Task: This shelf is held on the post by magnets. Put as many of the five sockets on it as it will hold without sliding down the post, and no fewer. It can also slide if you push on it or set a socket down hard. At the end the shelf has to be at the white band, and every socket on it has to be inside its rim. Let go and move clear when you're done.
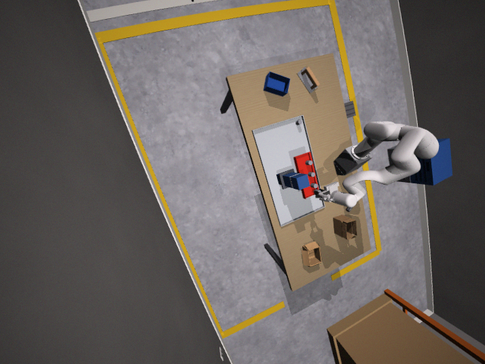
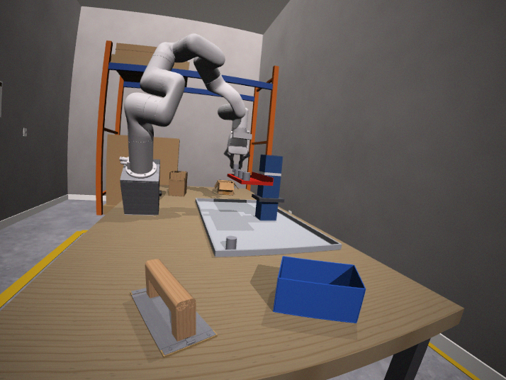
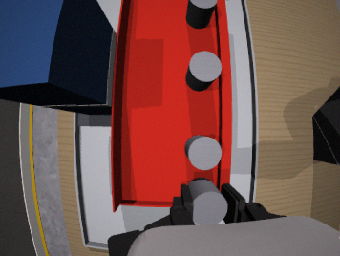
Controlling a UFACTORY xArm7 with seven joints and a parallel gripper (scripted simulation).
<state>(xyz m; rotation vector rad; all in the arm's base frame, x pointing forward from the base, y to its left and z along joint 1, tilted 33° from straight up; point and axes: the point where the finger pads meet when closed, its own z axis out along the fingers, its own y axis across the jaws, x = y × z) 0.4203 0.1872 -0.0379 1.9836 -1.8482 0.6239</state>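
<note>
Red shelf (image 3: pixel 153 92) clamped to the blue post (image 2: pixel 269 186), level with the white band (image 2: pixel 277 174) as seen from the exterior view, well above the grey mat (image 2: pixel 265 235) on the wooden bench (image 2: pixel 102 261). Three grey sockets on the shelf, lined up along the rim on the arm's side: far socket (image 3: pixel 201 4), middle socket (image 3: pixel 204 69), near socket (image 3: pixel 203 151), all upright and inside the rim. End effector (image 3: pixel 207 207) clenched on a fourth socket (image 3: pixel 208 207), dark fingers pressed against both of its sides. Held socket upright, at the near end of the shelf, just beside the near socket and in line with the row; over the end rim in the wrist view, but whether inside or just outside it cannot be told. From the exterior view, end effector (image 2: pixel 238 161) pointing straight down, fingertips close above the shelf's far end; contact between held socket and shelf floor not discernible. Fifth socket (image 2: pixel 231 242) alone on the mat near its front corner, well apart from the post. Elsewhere on the bench: blue bin (image 2: pixel 318 288), wooden handle on a metal plate (image 2: pixel 171 294), two cardboard boxes (image 2: pixel 177 182) near the arm's base pedestal (image 2: pixel 139 196). Orange-and-blue rack (image 2: pixel 103 123) behind, against the back wall.
</note>
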